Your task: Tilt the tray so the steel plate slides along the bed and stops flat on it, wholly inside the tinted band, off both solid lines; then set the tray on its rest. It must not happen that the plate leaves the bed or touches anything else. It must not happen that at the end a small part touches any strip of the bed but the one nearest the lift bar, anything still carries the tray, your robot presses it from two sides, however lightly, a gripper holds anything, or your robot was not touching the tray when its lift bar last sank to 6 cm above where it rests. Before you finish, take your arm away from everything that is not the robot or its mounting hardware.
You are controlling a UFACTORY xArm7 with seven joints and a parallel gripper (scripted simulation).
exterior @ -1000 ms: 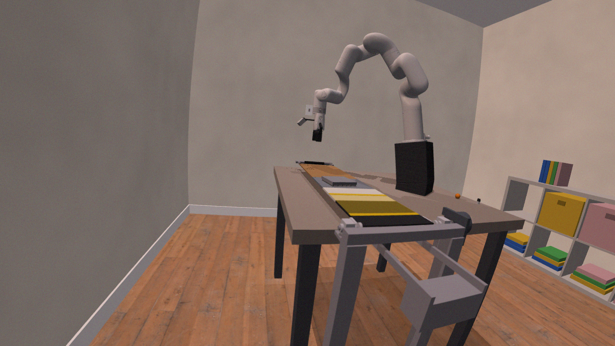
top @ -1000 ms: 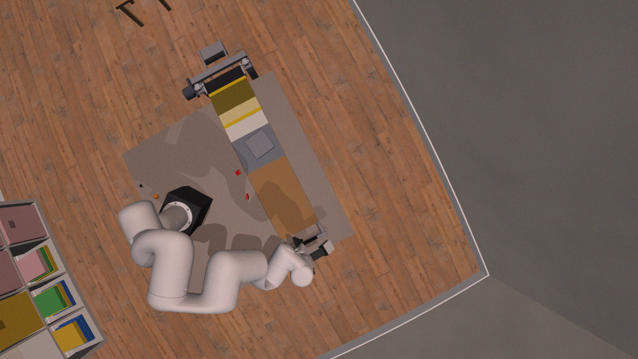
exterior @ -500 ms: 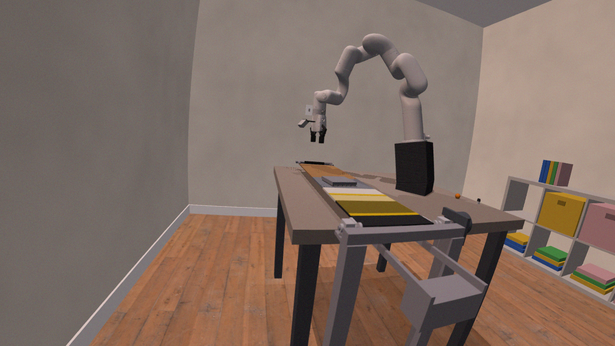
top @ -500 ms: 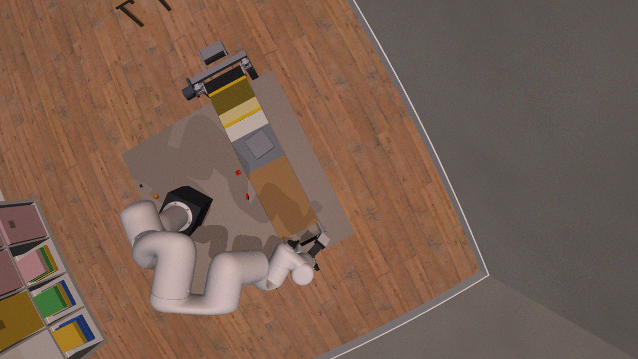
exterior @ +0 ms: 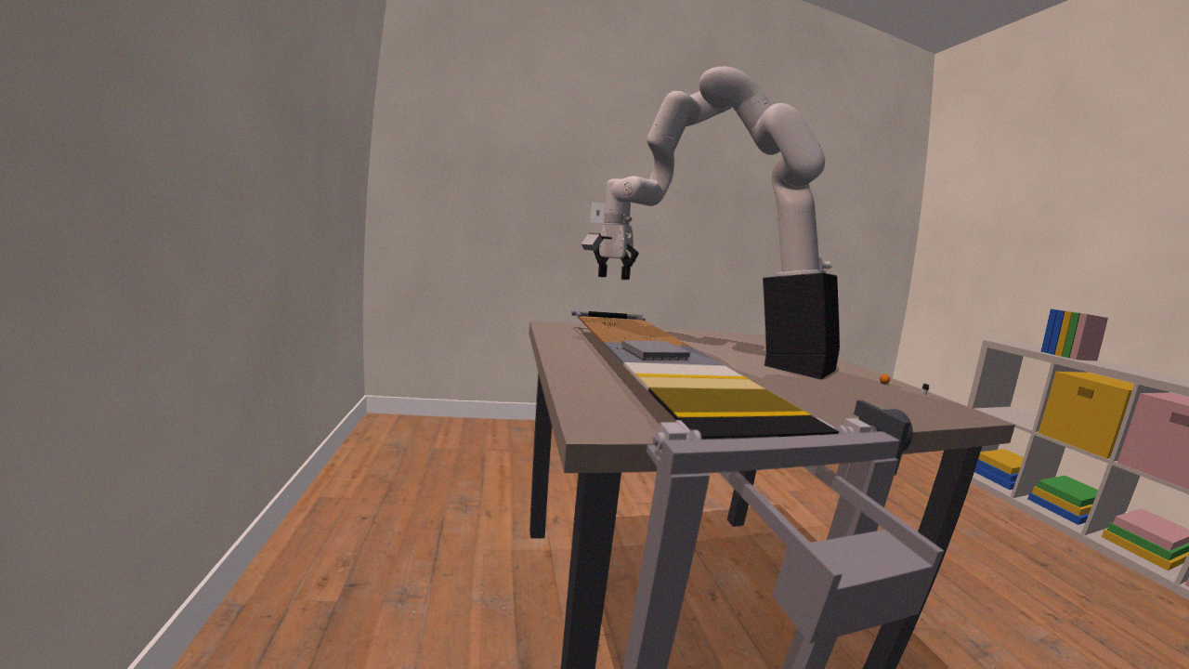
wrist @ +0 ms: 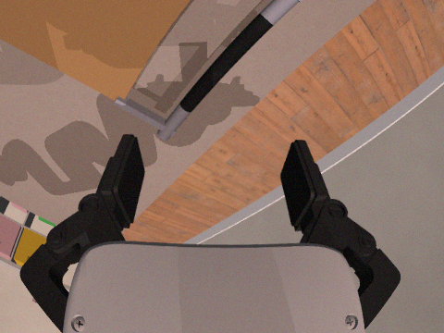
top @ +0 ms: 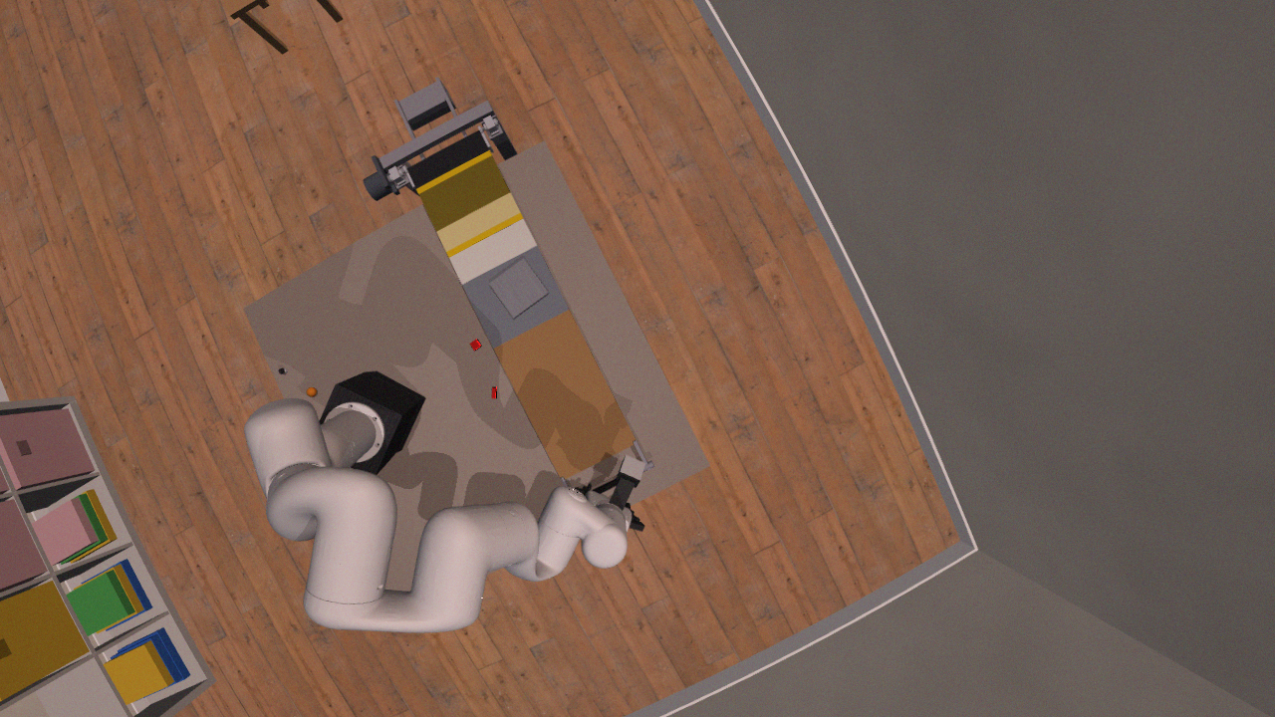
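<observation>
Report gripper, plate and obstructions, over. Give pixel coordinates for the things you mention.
Black-fingered gripper (exterior: 614, 272) (wrist: 214, 154) open, above table. Square grey steel plate (top: 518, 288) (exterior: 654, 348) on blue-grey strip, outside tinted band. No obstruction seen on bed.

The hand (top: 606, 506) (exterior: 613, 272) (wrist: 214, 154) has turned, its fingers now seen apart.
</observation>
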